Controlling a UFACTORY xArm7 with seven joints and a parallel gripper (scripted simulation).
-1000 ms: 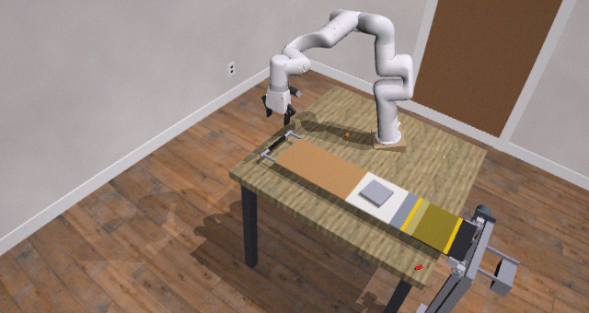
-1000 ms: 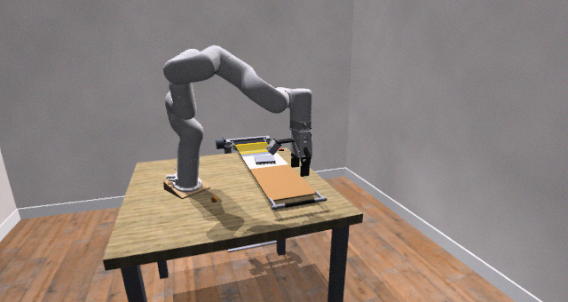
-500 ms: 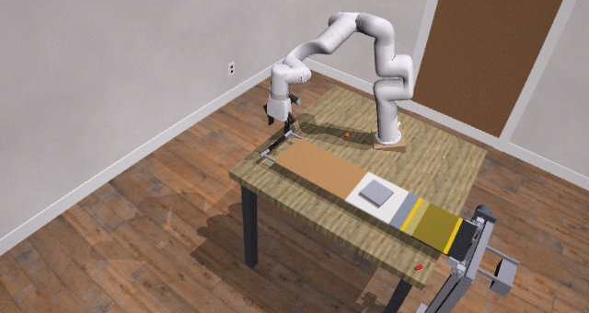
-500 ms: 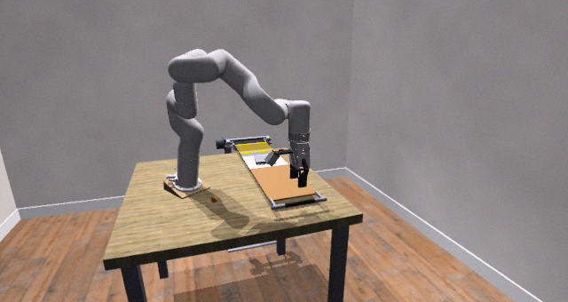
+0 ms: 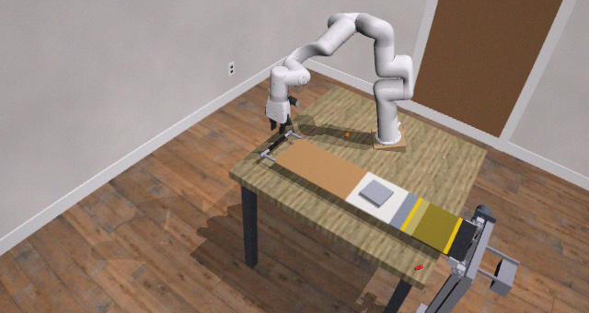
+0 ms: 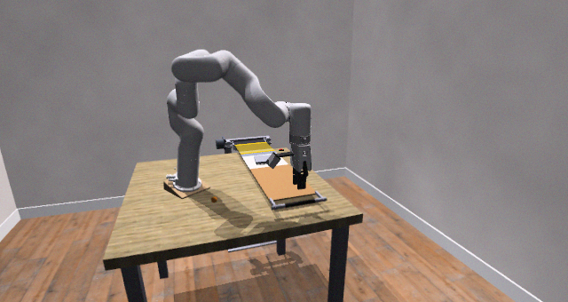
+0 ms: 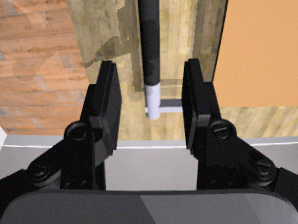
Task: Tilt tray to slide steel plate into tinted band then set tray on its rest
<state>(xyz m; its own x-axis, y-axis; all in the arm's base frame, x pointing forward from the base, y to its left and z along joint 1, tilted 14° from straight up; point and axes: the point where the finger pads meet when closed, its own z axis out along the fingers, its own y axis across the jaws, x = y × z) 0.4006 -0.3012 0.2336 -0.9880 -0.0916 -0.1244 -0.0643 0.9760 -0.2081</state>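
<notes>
A long tray (image 5: 322, 166) (image 6: 280, 184) lies along the table's edge. Its bed runs from a tan stretch through a white one to an olive tinted band (image 5: 434, 224) between two yellow lines. The grey steel plate (image 5: 376, 192) lies flat on the white stretch, short of the band. At the tray's free end is a dark handle bar (image 5: 277, 144) (image 6: 298, 201) (image 7: 150, 30). My gripper (image 5: 279, 128) (image 6: 300, 186) (image 7: 150, 79) hangs a little above that bar, pointing down. Its fingers are partly open with one on each side of the bar's line, and hold nothing.
A grey hinge stand (image 5: 479, 253) carries the tray's far end beyond the table corner. A small orange ball (image 5: 347, 133) (image 6: 214, 199) lies near the arm's base (image 5: 388, 140). A small red object (image 5: 419, 267) lies at the table's near edge.
</notes>
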